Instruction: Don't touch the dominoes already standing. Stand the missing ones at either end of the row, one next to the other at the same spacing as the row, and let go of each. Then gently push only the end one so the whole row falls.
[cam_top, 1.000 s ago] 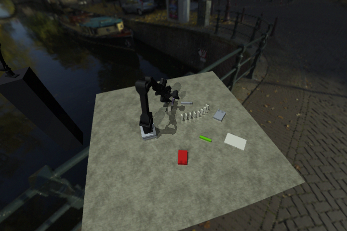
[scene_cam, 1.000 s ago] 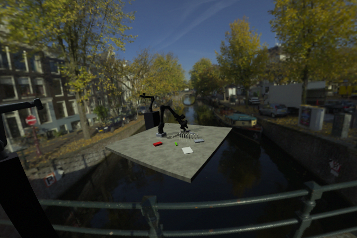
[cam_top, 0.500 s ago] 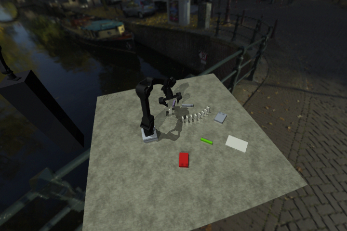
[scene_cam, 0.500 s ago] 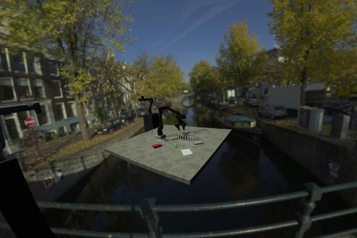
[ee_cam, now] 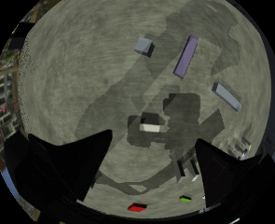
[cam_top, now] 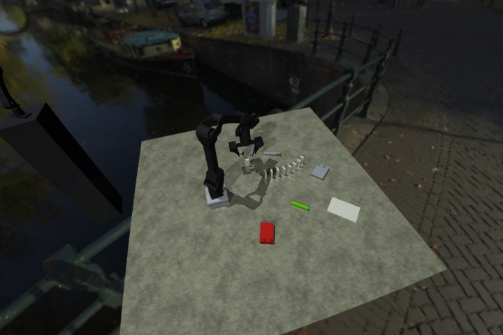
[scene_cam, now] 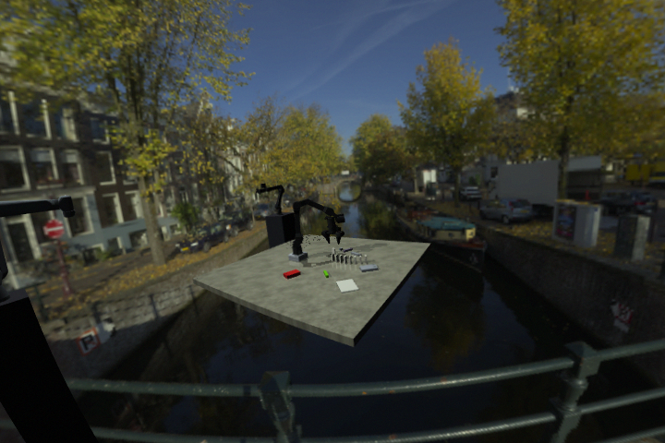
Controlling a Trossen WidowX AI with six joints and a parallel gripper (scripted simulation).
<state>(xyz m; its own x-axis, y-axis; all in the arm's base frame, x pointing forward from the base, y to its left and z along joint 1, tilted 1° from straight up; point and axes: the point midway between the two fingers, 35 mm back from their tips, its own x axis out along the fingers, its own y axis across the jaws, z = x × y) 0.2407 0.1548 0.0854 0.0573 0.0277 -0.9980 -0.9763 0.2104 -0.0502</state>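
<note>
Left side of the tabletop: arm base, nothing to tag for progress. Next, the jaws stand wide with nothing between them, above the loose domino. We read that one as upright, left of the row and well apart from it, so we don't count it as placed. Purple bar and grey bar lie behind; likely clutter. Then the row, all standing, no domino down. We see no gap-sized neighbour added at its left end; whether the right end is complete we can't tell. Grey box sits beyond that end. Left to do, we judge: grip the loose domino, stand it at row spacing, release, then push the end one. Progress: early; push not done.
</note>
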